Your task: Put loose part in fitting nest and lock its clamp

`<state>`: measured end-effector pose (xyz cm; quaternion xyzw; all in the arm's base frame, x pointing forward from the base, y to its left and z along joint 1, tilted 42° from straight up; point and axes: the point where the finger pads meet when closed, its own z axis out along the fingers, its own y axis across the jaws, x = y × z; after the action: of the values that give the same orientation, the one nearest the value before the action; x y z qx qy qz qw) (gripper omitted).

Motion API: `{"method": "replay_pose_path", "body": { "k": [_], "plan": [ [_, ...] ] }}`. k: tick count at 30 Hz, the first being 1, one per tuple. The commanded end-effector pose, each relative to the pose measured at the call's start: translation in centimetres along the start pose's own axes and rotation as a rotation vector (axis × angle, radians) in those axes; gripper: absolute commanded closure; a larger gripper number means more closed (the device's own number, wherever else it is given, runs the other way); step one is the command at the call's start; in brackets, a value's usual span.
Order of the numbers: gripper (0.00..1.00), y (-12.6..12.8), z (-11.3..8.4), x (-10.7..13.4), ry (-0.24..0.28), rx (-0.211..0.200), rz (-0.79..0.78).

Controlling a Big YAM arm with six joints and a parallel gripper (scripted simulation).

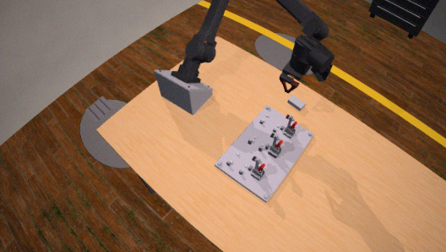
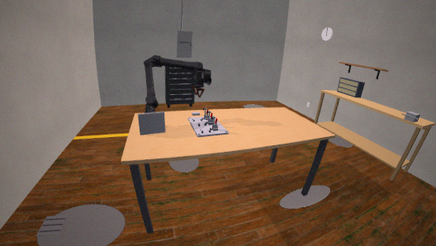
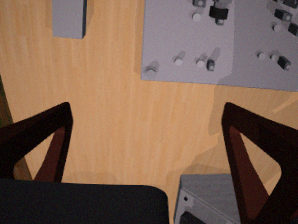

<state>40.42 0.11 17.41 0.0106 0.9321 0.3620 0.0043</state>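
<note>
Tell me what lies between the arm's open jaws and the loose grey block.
Only open air and bare light wood tabletop separate the gripper from the grey rectangular block, as the wrist view shows.

The tabletop (image 1: 169, 144) (image 2: 248, 138) (image 3: 115, 145) looks like pale wood, smooth and matt.

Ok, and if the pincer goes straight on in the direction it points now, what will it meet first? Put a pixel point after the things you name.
Most likely the table top (image 1: 190, 156) (image 2: 268, 134) (image 3: 115, 135): the open pincer (image 1: 289, 90) (image 2: 199, 96) (image 3: 147, 111) points downward, with the loose part (image 1: 296, 102) (image 2: 196, 114) (image 3: 68, 20) off to one side. Depth is unclear, so the exact spot is uncertain.
</note>
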Motion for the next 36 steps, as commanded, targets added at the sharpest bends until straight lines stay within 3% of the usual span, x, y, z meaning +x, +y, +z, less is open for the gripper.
{"method": "replay_pose_path", "body": {
  "k": [1, 3, 6, 13, 16, 19, 20, 21, 24, 36],
  "plan": [
    [0.08, 2.7, -1.7, -1.7, -0.032, 0.015, 0.022],
    [0.08, 2.6, -0.8, -2.0, -0.010, 0.012, 0.041],
    [0.08, 5.7, -1.6, -1.9, -0.033, 0.011, 0.022],
    [0.08, 9.7, -1.6, -2.3, -0.033, 0.009, 0.021],
    [0.08, 10.1, -0.9, -2.7, -0.014, 0.007, 0.038],
    [0.08, 10.6, -1.1, -2.6, -0.019, 0.007, 0.034],
    [0.08, 9.6, -1.9, -2.5, -0.036, 0.006, 0.065],
    [0.08, 10.2, -2.4, -2.8, -0.049, 0.007, 0.052],
    [0.08, 11.8, -1.4, -2.5, -0.028, 0.007, 0.025],
    [0.08, 11.1, -1.8, -2.8, -0.037, 0.006, 0.043]
  ]
}}
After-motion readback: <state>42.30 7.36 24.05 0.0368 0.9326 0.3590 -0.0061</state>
